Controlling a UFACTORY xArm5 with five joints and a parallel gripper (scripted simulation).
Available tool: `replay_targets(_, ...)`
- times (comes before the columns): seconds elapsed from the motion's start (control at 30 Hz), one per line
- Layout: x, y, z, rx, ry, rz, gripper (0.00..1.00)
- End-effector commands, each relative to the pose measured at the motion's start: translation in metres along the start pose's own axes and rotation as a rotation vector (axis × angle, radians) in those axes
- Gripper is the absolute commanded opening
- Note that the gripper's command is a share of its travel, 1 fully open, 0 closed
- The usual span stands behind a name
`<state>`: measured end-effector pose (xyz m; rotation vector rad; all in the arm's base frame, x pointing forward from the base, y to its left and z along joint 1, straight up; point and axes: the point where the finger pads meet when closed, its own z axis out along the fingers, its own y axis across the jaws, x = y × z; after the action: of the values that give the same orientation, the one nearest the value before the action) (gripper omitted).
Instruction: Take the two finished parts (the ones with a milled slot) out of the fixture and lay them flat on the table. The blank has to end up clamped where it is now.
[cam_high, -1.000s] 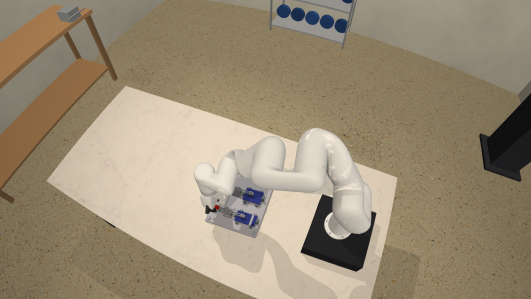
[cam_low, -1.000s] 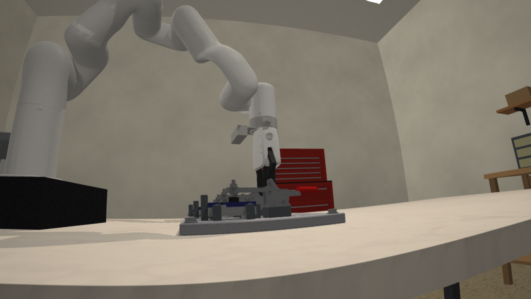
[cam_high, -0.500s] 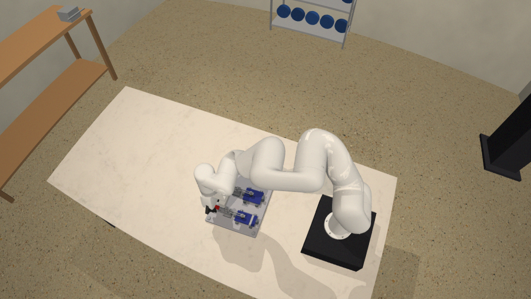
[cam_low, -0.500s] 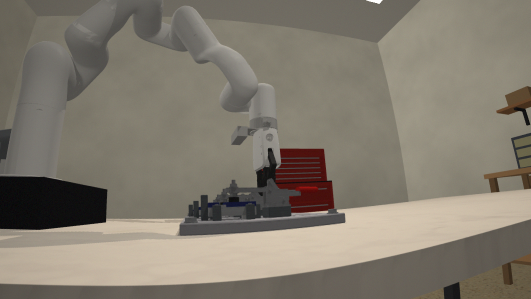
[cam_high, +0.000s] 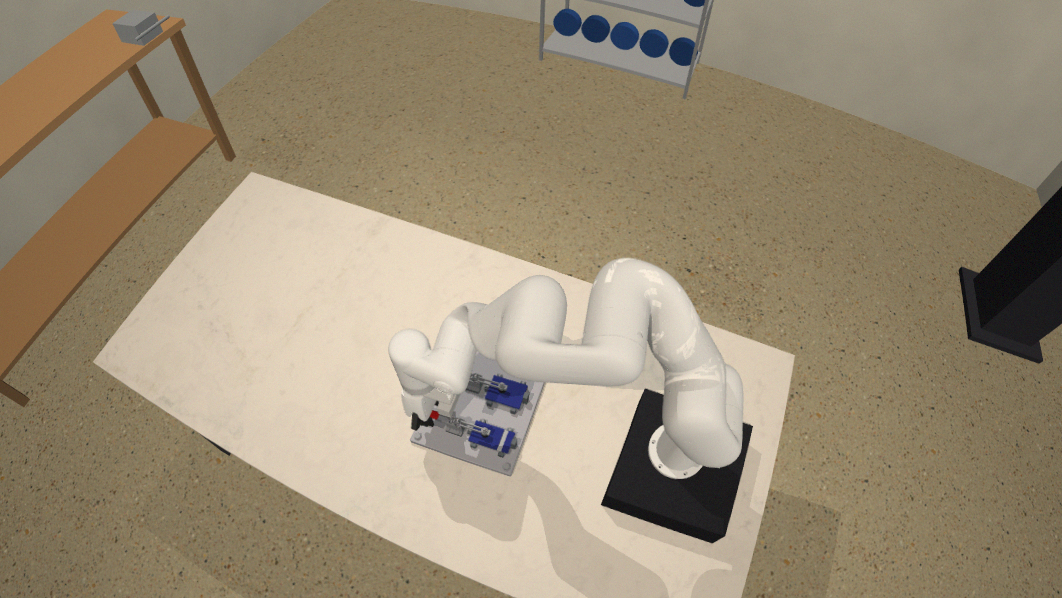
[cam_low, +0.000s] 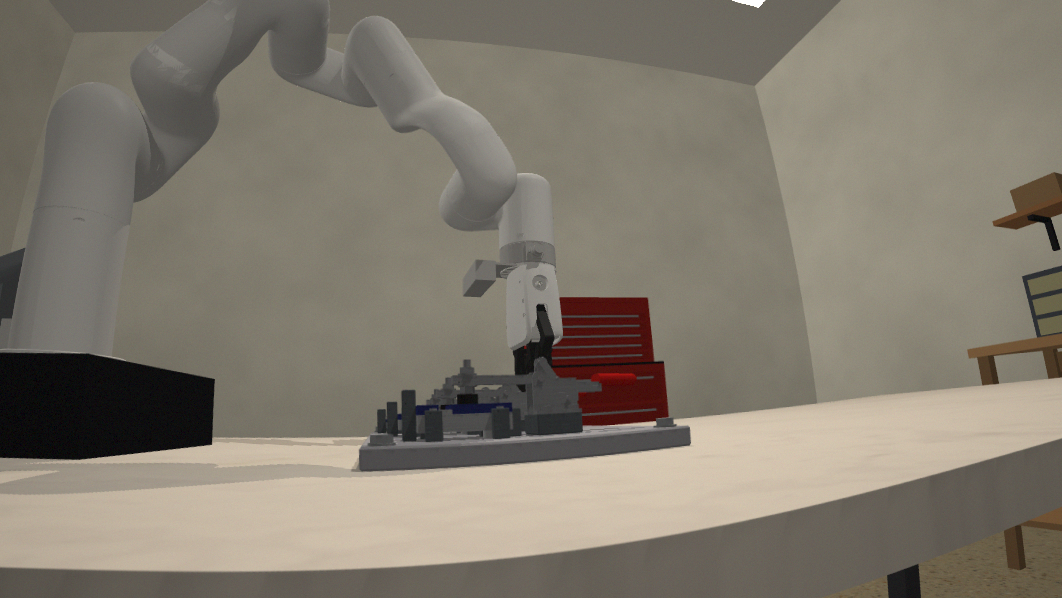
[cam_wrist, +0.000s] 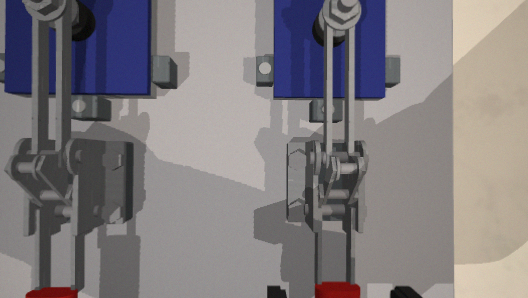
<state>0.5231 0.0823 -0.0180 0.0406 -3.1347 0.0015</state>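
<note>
The arm (cam_high: 568, 361) (cam_low: 464, 133) arches from its black pedestal (cam_high: 631, 482) (cam_low: 159, 412) over the worktop (cam_high: 297, 297) (cam_low: 520, 520) (cam_wrist: 492, 160), its wrist bent so that the gripper (cam_high: 423, 421) (cam_low: 532, 371) (cam_wrist: 341, 293) points down at the handle side of the fixture plate (cam_high: 466, 458) (cam_low: 520, 452) (cam_wrist: 215, 145). The jaws stand about half open, one finger on each side of a red clamp handle (cam_high: 434, 415) (cam_wrist: 337, 290), and have hold of nothing. Whether either finger touches the handle cannot be told.

That handle belongs to the clamp over the slotted blue part (cam_high: 479, 434) (cam_wrist: 300, 65), which lies flat in the fixture between small locating posts. Its milled slot shows from above as a pale band across the blue top, on the side away from the handle. The clamp's bar reaches over it, with a black-tipped spindle above the blue face. The neighbouring blue part (cam_high: 512, 397) (cam_wrist: 110, 60) also lies flat among posts under a lowered clamp; whether it has a slot cannot be told. A second red handle (cam_wrist: 52, 293) sits to one side, outside the jaws.
</note>
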Motion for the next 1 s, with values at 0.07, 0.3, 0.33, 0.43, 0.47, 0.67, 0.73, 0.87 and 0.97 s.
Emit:
replay_targets(0.07,-0.0023,0.0002,0.0117,-0.001,-0.004,0.000,0.48)
replay_targets(0.3,-0.0025,0.0002,0.0156,-0.001,-0.004,0.000,0.48)
replay_targets(0.33,-0.0025,0.0002,0.0157,-0.001,-0.004,0.000,0.48)
replay_targets(0.43,-0.0025,0.0002,0.0158,-0.001,-0.004,0.000,0.48)
replay_targets(0.47,-0.0025,0.0002,0.0158,-0.001,-0.004,0.000,0.48)
replay_targets(0.67,-0.0025,0.0002,0.0159,-0.001,-0.004,0.000,0.48)
replay_targets(0.73,-0.0025,0.0002,0.0158,-0.001,-0.004,0.000,0.00)
replay_targets(0.87,-0.0025,0.0002,0.0158,-0.001,-0.004,0.000,0.00)
replay_targets(0.97,-0.0025,0.0001,0.0158,-0.001,-0.004,0.000,0.00)
